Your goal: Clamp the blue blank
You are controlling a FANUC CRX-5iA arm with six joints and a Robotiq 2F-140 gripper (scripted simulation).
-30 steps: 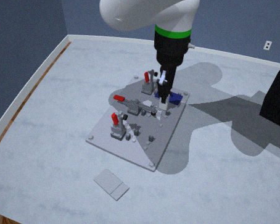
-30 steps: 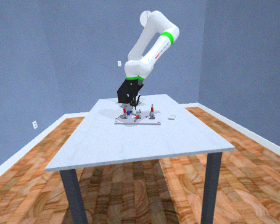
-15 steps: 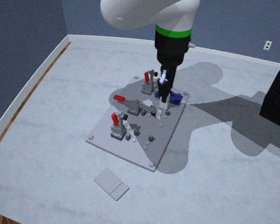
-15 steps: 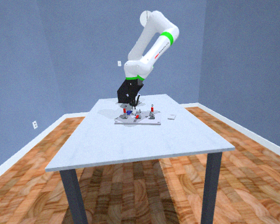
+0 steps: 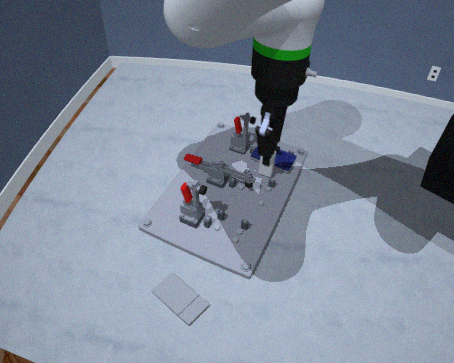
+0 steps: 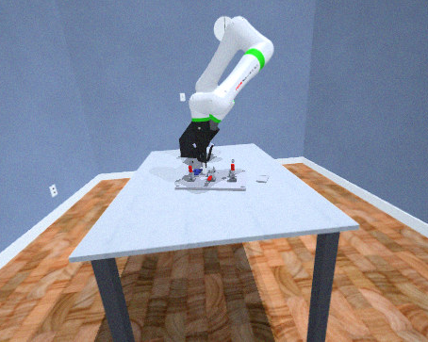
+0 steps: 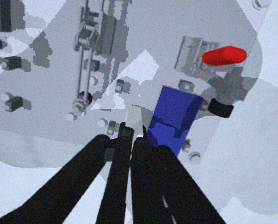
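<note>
The blue blank (image 5: 288,160) (image 6: 197,171) (image 7: 172,106) lies at the far nest; whether it is flat on its pads and against its blocks I cannot tell. My gripper (image 5: 266,169) (image 7: 132,115) is shut and empty, fingertips low beside the blank's long side, on the middle nest's side. The far clamp (image 5: 240,142) (image 7: 197,56) has its red handle (image 5: 237,125) (image 6: 190,169) (image 7: 225,56) upright and its bar raised off the blank. The finished part (image 5: 176,294) (image 6: 263,178) lies flat on the table off the plate's near edge, its milled step facing up.
The fixture plate (image 5: 167,215) (image 6: 222,187) also carries a middle clamp (image 5: 217,175) with its handle swung out low and its bar down over an empty nest, and a near clamp (image 5: 191,212) (image 6: 232,176) standing open. Small blocks and rest pads stand around my fingertips.
</note>
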